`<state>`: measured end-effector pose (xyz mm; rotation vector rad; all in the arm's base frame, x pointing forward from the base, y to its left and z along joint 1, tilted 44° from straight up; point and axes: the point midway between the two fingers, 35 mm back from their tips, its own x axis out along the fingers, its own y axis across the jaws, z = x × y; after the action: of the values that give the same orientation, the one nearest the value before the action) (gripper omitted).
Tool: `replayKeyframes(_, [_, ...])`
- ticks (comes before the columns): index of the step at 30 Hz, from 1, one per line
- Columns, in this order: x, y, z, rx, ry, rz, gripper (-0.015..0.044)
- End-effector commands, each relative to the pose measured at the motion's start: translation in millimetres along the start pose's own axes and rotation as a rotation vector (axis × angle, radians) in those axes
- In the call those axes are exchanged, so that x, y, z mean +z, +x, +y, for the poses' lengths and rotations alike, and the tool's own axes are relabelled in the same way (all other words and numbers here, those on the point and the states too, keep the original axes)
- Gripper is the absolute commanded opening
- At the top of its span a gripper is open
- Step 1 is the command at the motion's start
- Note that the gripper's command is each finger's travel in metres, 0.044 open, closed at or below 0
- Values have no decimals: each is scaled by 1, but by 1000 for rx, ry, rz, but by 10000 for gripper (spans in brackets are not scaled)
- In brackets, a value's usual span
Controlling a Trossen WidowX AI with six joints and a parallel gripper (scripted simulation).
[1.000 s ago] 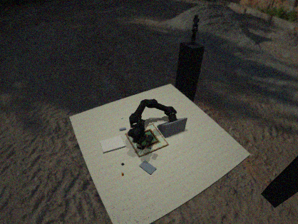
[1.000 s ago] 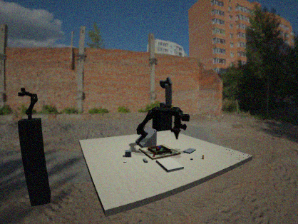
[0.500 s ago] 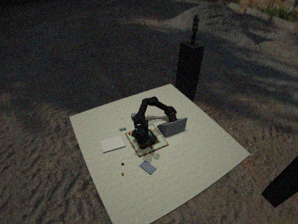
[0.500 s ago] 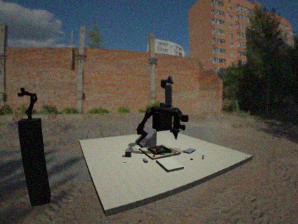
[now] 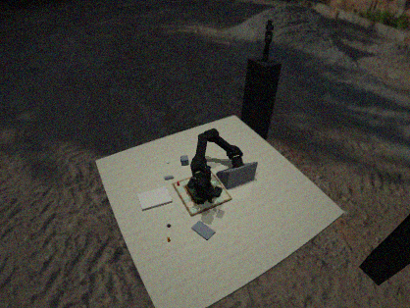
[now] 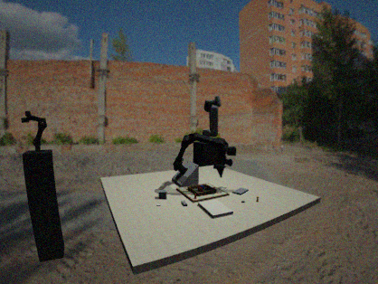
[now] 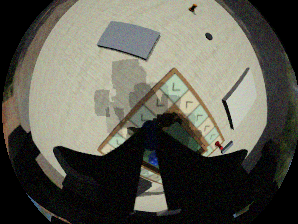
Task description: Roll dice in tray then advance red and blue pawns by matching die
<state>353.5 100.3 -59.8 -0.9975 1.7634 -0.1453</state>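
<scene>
Top view: arm's over the game board (image 5: 196, 214) (image 6: 194, 200) (image 7: 175, 73), so the pincer (image 5: 203, 194) (image 6: 221, 175) (image 7: 149, 132) itself is hard to make out. Exterior: it points down, tips above the board, apart from the desk (image 5: 275, 211) (image 6: 149, 240) (image 7: 75, 75). Wrist: nearly shut, gripping something dark blue — prob. the blue pawn (image 7: 150, 136), approx. in line w/ the fingers; its tilt I can't tell. Next move likely turns on bringing it over its target square, also below.
</scene>
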Motion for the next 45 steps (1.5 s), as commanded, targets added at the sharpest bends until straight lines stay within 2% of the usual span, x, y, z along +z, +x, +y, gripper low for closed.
replayKeyframes(1, [-9, 3, 8, 3, 6, -2, 0])
replayKeyframes(37, [-102, 51, 62, 4, 1, 2, 0])
replayKeyframes(45, [-104, 71, 63, 3, 1, 3, 0])
